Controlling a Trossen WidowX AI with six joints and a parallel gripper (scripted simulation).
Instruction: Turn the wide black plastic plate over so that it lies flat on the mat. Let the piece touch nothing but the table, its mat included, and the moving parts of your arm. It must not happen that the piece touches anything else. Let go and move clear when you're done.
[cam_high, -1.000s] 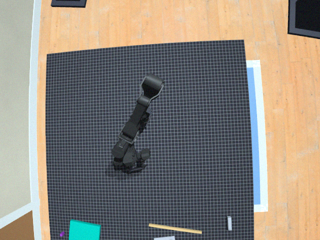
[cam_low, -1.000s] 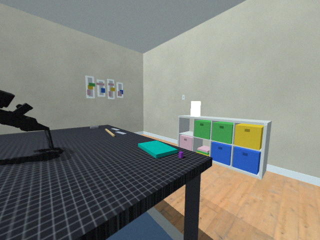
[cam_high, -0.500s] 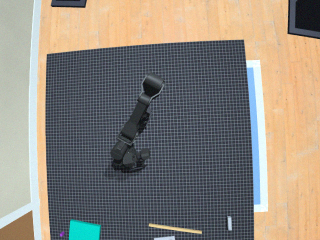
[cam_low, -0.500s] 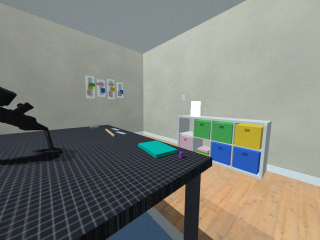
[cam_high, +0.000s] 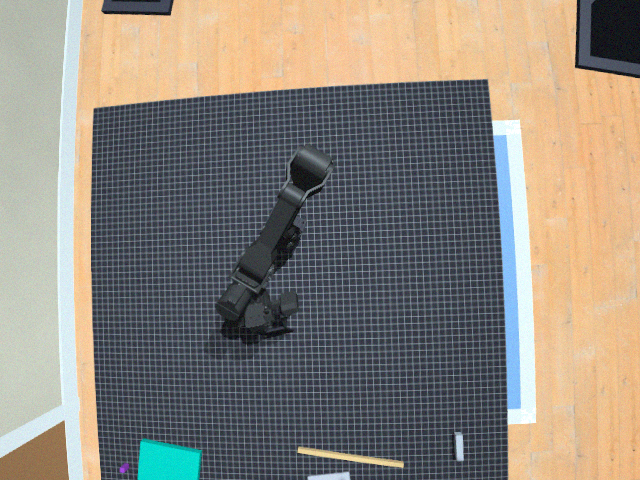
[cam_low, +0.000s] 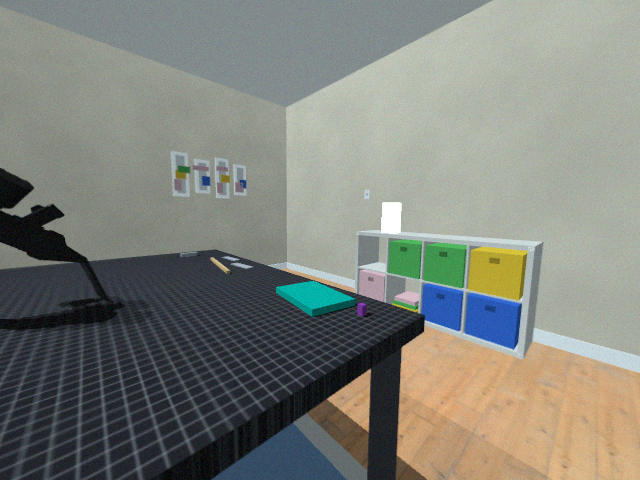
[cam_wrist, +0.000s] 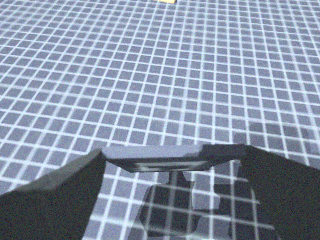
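1. Jaws: the gripper (cam_high: 278, 328) (cam_low: 105, 298) (cam_wrist: 173, 154) had its two fingers wide apart and clamped on the opposite side edges of the black plate (cam_wrist: 173, 152).
2. Task piece: the plate spanned the gap between the jaws, near the fingertips. In the wrist view it was sharply foreshortened, with its near edge reaching across from one finger to the other. It could not be made out separately from the dark fingers in the top and exterior views.
3. Contact: whether the plate touched the mat (cam_high: 387, 258) (cam_low: 206, 330) (cam_wrist: 170, 75) below the jaws could not be determined. In the exterior view the fingers sloped down, with their tips close to its surface.
4. Arm: the black arm (cam_high: 268, 232) (cam_low: 36, 237) reached over the mat to the jaws.
5. Surroundings: a teal slab (cam_high: 169, 462) (cam_low: 314, 297) lay well apart from the jaws, with a small purple block (cam_high: 124, 468) (cam_low: 361, 310) beside its far side from them. A pale wooden stick (cam_high: 351, 457) (cam_low: 219, 265) (cam_wrist: 167, 1) also lay well apart from the jaws, ahead of them in the wrist view. A small grey bar (cam_high: 458, 446) (cam_low: 188, 254) lay beyond the stick, further from the jaws.
6. Clearance: none of these loose items touched the jaws.
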